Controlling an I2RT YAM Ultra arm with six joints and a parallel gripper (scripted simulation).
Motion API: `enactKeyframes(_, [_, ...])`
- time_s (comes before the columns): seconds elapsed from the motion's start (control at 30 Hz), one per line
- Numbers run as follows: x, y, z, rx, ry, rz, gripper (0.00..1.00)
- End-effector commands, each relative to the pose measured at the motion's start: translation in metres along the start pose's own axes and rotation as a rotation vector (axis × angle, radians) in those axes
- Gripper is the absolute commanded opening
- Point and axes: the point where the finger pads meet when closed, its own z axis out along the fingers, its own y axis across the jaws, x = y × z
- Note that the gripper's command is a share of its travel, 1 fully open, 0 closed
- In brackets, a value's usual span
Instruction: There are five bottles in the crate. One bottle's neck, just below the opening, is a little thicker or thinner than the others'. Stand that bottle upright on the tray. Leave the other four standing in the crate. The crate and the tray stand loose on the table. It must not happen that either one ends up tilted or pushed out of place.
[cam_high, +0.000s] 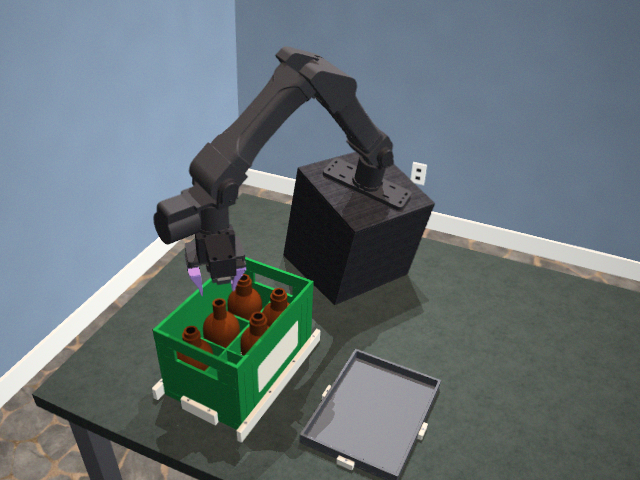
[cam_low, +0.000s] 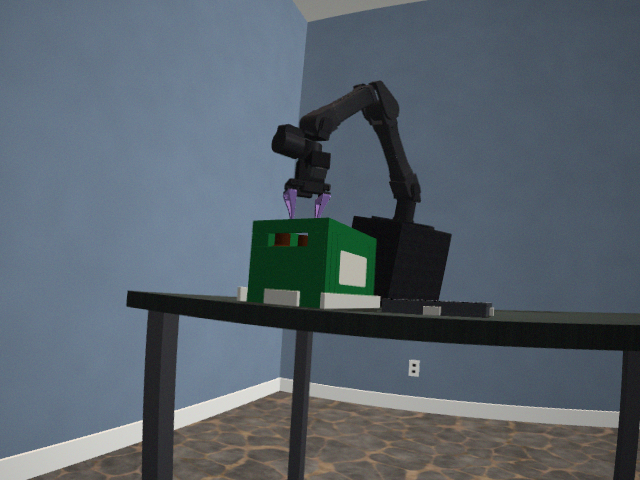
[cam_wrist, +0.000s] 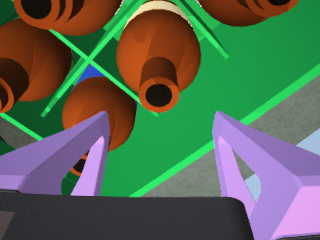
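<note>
My claw (cam_high: 216, 285) hangs over the back corner of the green crate (cam_high: 273, 356), its purple fingers spread partway with nothing between them. In the exterior view the tips sit just above the crate's rim, so the claw is free of the bottle necks and could move sideways without knocking one.

The wrist view looks straight down at the nearest bottle (cam_wrist: 158, 54), whose mouth lies ahead of the gap between the fingers, not inside it. All five brown bottles stand upright in the crate, each kept in its own cell by the green dividers. I judge this hover is for comparing necks; from these views I cannot tell which neck differs, so the odd bottle is somewhere among those five.

The grey tray (cam_high: 372, 413) lies flat on the table (cam_high: 516, 335) just beside the crate, holding nothing yet. White blocks (cam_high: 199, 409) sit against the feet of both.
</note>
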Motion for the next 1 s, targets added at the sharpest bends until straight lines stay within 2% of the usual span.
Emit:
enactKeyframes(0.0, [-0.005, -0.009, -0.03, 0.022, -0.023, -0.003, 0.61])
enactKeyframes(0.37, [-0.004, -0.009, -0.051, 0.022, -0.023, -0.003, 0.61])
enactKeyframes(0.47, [-0.004, -0.009, -0.051, 0.022, -0.023, -0.003, 0.61])
enactKeyframes(0.5, [-0.003, -0.007, -0.045, 0.007, -0.016, -0.001, 0.61])
enactKeyframes(0.93, [-0.003, -0.007, -0.047, 0.01, -0.018, -0.001, 0.61])
enactKeyframes(0.97, [-0.003, -0.007, -0.047, 0.01, -0.018, 0.0, 0.0])
